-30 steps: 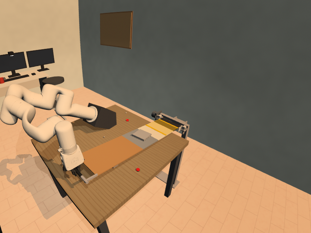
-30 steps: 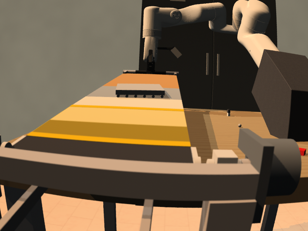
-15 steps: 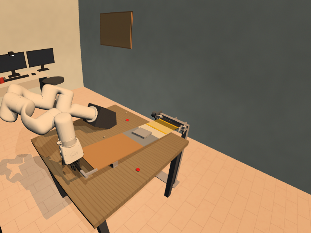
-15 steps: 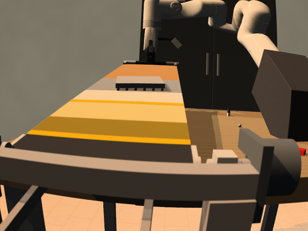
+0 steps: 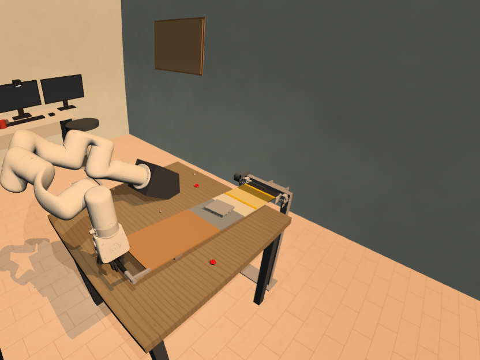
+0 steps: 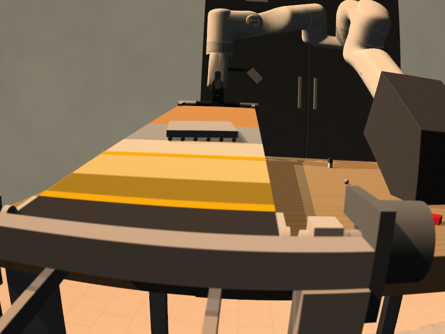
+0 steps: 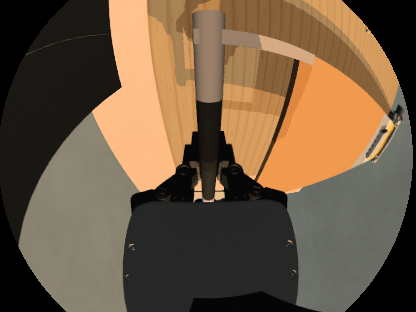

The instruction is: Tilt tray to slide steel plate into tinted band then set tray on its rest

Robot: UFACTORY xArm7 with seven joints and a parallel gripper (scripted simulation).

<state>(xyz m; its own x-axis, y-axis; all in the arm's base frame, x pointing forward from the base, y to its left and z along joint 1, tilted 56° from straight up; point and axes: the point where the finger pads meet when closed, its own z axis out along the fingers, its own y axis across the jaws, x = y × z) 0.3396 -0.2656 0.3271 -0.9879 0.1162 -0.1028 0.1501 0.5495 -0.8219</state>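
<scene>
Claw (image 5: 116,265) clenched on the tray handle (image 5: 136,274) near the counter's (image 5: 217,287) edge; we judge the steel plate (image 5: 220,207) short of the tinted band (image 5: 248,196), rest pending.

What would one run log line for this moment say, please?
gripper: shut on tray handle | tray: handle end raised | steel plate: flat on grey strip, short of tinted band | rest: not yet
</scene>
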